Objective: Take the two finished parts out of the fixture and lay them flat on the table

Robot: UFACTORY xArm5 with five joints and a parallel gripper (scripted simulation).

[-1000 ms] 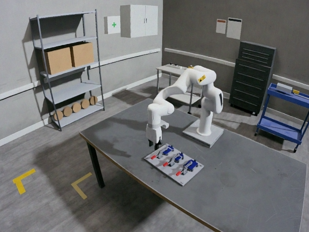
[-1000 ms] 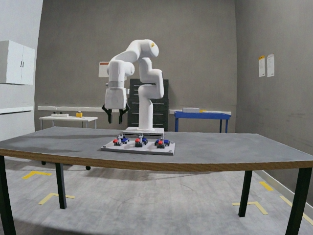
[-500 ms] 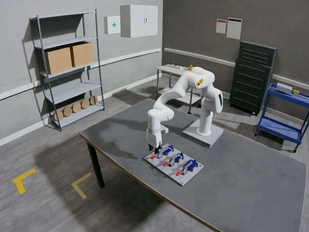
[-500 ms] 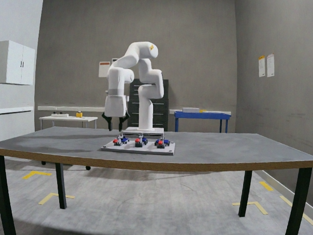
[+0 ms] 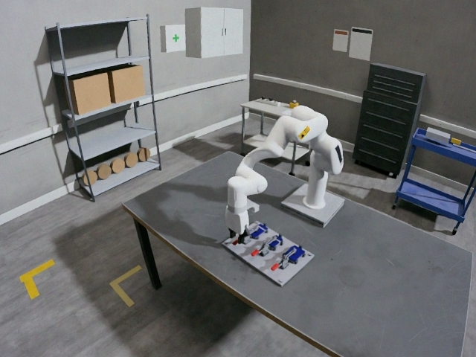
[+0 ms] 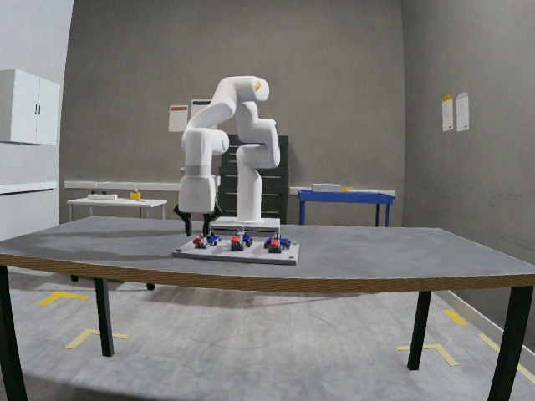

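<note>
The pincer (image 6: 197, 230) hangs straight down over the left end of the fixture plate (image 6: 255, 257), its two dark fingers (image 6: 187, 225) spread about halfway with nothing between them, their tips just above the nearest clamp (image 6: 201, 241). From the top view the fingertips are mostly hidden behind the white wrist and blur into the red handle (image 5: 235, 242) of that clamp, so whether they touch it cannot be told there; the side view shows a sliver of space under them. The three blue parts (image 5: 258, 230) (image 5: 275, 241) (image 5: 294, 254) sit in a row on the plate, each under its own clamp, and they are too small in either view to make out which ones carry a slot (the side view shows them only as specks of blue and red). The top view gives the diagonal lie of the plate on the table (image 5: 384, 277) and its place near the arm's base plate (image 5: 329, 216), which the side view flattens; the side view alone gives the pincer's height. The nearest part lies just behind and to the right of the fingertips, the other two farther along the row.
</note>
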